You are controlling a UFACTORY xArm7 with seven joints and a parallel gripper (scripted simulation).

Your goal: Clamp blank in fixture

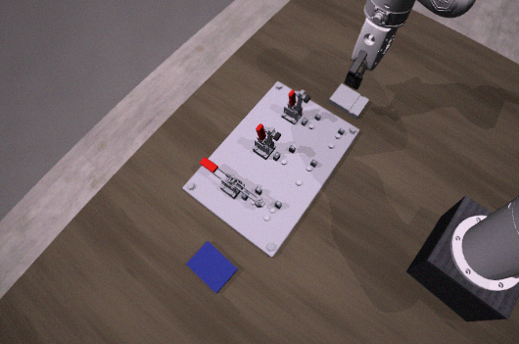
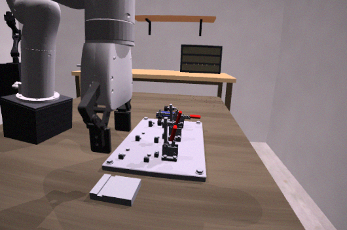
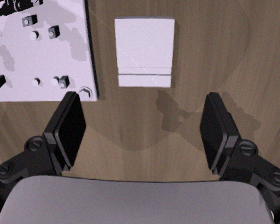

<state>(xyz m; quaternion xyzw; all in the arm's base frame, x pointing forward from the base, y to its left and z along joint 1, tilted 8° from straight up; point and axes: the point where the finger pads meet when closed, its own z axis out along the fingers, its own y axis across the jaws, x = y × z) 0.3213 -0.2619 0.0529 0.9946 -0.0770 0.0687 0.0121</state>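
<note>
The finished part [image 1: 349, 99] [image 2: 115, 189] [image 3: 144, 50], a grey plate with a milled slot near one edge, lies flat on the table just off the far corner of the fixture plate [image 1: 289, 219] [image 2: 190, 153]. My gripper [image 1: 353, 78] [image 2: 110, 131] [image 3: 142, 109] is open and empty. It hovers a little above the table beside the finished part, clear of it. The blue blank [image 1: 212, 267] lies flat on the table off the opposite end of the fixture plate. All three nests on the plate look empty.
Two clamps [image 1: 292, 101] [image 1: 261, 136] have their red handles upright. A third clamp [image 1: 235, 184] has its red handle [image 1: 209, 165] lying flat, pointing off the plate. The arm's black base block [image 1: 460, 268] [image 2: 36, 116] stands at the table's side.
</note>
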